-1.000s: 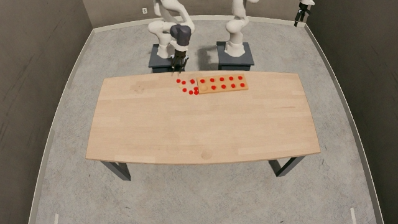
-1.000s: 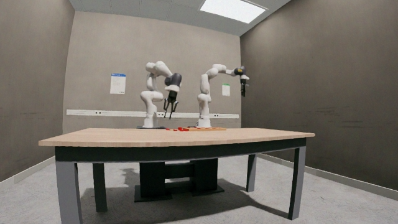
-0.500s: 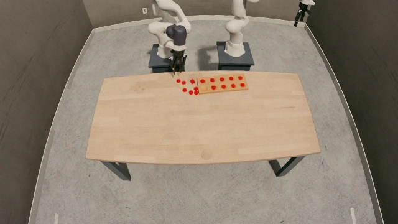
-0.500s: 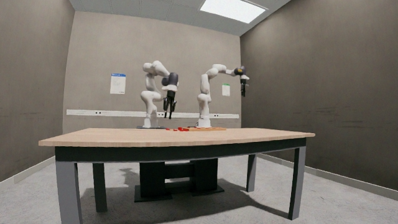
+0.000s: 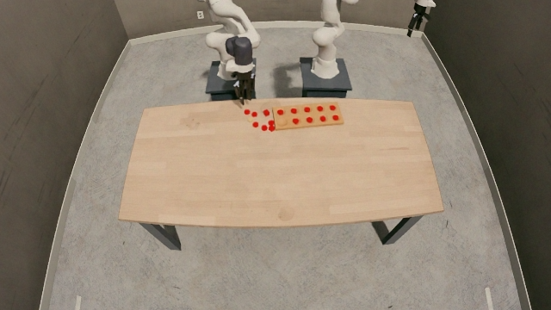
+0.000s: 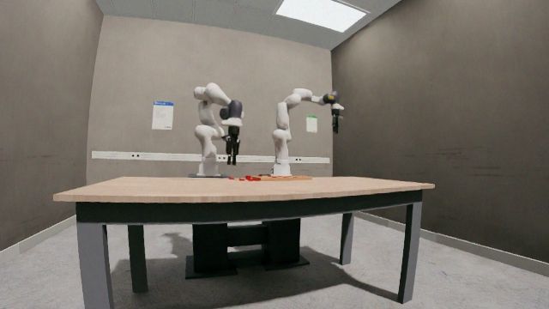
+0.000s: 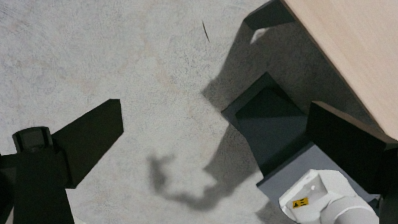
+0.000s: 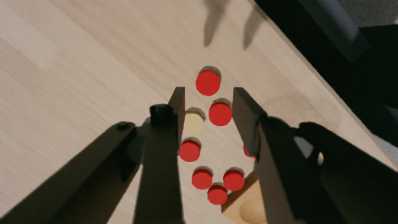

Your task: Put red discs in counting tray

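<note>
In the top view, the tray [image 5: 301,114] [image 6: 305,178] [image 8: 231,210] lies flat on the surface [image 5: 258,172] [image 6: 240,189] [image 7: 360,50] [image 8: 65,95]. Nine pockets have red; one pocket [image 5: 282,122] [image 8: 253,211] waits.

In the exterior view, the right claw [image 5: 245,102] [image 6: 232,163] [image 8: 208,101] hangs above the surface.

The left wrist view shows the left claw [image 5: 417,27] [image 6: 335,131] [image 7: 214,117] released, wide; it should remain away.

In the right wrist view, the right claw is part-open, grasping nothing. It should centre on the end red disc [image 5: 246,112] [image 8: 208,82], descend straight, avoid the cream disc [image 5: 250,120] [image 8: 194,123], and pinch gently.
</note>
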{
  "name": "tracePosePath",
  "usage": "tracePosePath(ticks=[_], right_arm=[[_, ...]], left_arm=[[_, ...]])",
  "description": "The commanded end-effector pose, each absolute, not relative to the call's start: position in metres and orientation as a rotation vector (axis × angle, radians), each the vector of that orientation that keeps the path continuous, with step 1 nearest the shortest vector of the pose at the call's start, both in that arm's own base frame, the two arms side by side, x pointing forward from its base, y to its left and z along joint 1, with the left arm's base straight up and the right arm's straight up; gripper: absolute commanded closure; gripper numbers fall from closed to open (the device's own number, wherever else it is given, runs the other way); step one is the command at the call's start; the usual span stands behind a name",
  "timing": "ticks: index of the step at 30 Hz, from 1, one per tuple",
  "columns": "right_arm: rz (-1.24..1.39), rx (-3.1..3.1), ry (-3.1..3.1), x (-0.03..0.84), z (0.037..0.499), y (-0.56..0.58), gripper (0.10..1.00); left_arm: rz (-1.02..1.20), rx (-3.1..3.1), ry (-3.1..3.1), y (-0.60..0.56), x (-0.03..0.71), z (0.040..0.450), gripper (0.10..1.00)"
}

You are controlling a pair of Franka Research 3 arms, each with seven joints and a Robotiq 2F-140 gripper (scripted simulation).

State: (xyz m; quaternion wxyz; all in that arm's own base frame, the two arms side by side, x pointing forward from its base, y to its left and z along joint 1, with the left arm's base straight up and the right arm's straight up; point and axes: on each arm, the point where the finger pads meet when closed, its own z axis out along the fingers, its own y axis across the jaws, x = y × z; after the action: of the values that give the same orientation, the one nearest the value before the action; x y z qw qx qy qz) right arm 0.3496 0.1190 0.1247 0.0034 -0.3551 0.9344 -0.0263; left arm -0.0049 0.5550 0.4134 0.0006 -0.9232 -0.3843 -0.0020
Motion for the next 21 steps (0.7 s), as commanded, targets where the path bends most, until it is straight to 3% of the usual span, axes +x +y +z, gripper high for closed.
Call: tracePosePath(ticks=[1,21], right_arm=[[-0.005,-1.508,2.756,0.352,0.122,0.119,0.747],[0.001,-1.551,2.732,0.352,0.098,0.118,0.747]], left_arm=[[0.0,-2.895,-1.219,0.554,-0.006,0.413,0.098],[0.0,-2.895,-1.219,0.554,-0.006,0.413,0.098]])
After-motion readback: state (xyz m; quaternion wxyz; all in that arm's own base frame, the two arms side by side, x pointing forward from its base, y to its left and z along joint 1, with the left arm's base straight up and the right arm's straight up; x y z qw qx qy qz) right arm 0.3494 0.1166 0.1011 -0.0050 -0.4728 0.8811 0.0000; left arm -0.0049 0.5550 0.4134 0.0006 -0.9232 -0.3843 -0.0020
